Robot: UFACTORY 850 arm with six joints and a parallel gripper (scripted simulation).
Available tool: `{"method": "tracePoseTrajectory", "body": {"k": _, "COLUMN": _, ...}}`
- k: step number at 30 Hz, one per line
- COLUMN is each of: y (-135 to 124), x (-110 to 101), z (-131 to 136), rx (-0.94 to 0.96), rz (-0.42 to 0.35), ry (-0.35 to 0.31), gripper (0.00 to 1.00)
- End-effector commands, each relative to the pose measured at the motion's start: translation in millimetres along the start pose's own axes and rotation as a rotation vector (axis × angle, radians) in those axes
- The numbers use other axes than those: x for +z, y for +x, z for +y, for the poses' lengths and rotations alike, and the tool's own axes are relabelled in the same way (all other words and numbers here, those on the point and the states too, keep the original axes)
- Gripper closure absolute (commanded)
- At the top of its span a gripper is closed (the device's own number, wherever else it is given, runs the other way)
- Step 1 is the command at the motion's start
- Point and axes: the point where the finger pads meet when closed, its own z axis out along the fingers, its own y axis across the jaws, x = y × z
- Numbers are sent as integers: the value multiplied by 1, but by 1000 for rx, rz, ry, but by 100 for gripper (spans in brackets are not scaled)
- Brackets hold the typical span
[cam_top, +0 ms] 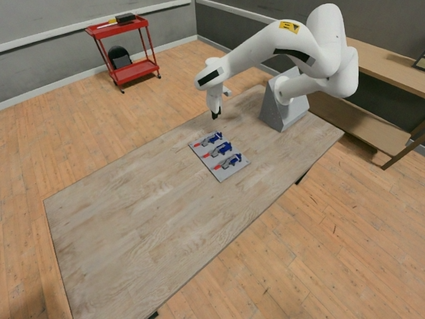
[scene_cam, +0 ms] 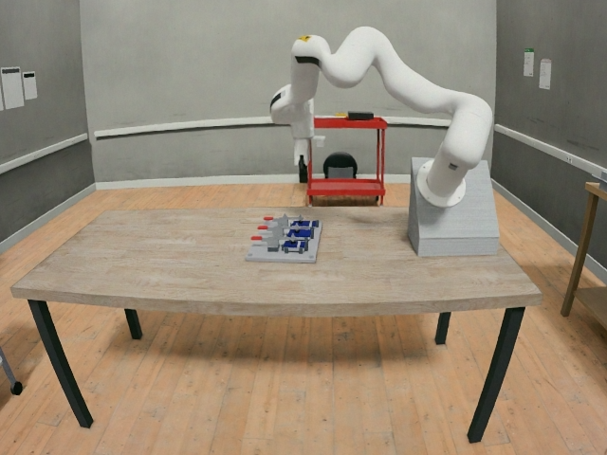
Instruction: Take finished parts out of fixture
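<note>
A grey fixture plate (cam_top: 219, 156) lies on the wooden table, also in the exterior view (scene_cam: 285, 241). It carries three toggle clamps with red handles, each holding a blue part: a far one (cam_top: 215, 137), a middle one (cam_top: 224, 147) and a near one (cam_top: 234, 159). The parts are too small to tell which have a slot. My gripper (cam_top: 215, 115) hangs well above the table beyond the far end of the plate, pointing down, also in the exterior view (scene_cam: 303, 177). Its fingers are shut with nothing between them.
The arm's grey base (cam_top: 283, 107) stands on the table's far right part. A red cart (cam_top: 123, 48) stands by the back wall. A wooden bench (cam_top: 388, 99) is off to the right of the table.
</note>
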Motion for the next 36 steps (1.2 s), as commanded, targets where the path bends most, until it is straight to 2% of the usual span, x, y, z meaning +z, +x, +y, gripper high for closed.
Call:
{"method": "tracePoseTrajectory", "body": {"k": 1, "y": -1, "x": -1, "z": 0, "rx": -1, "rz": -2, "ry": 1, "gripper": 100}}
{"method": "tracePoseTrajectory", "body": {"k": 22, "y": -1, "x": -1, "z": 0, "rx": -1, "rz": -1, "ry": 1, "gripper": 100}}
{"method": "tracePoseTrajectory", "body": {"k": 23, "y": -1, "x": -1, "z": 0, "rx": 0, "rz": -2, "ry": 1, "gripper": 0}}
{"method": "tracePoseTrajectory", "body": {"k": 36, "y": -1, "x": -1, "z": 0, "rx": -1, "rz": -2, "ry": 1, "gripper": 0}}
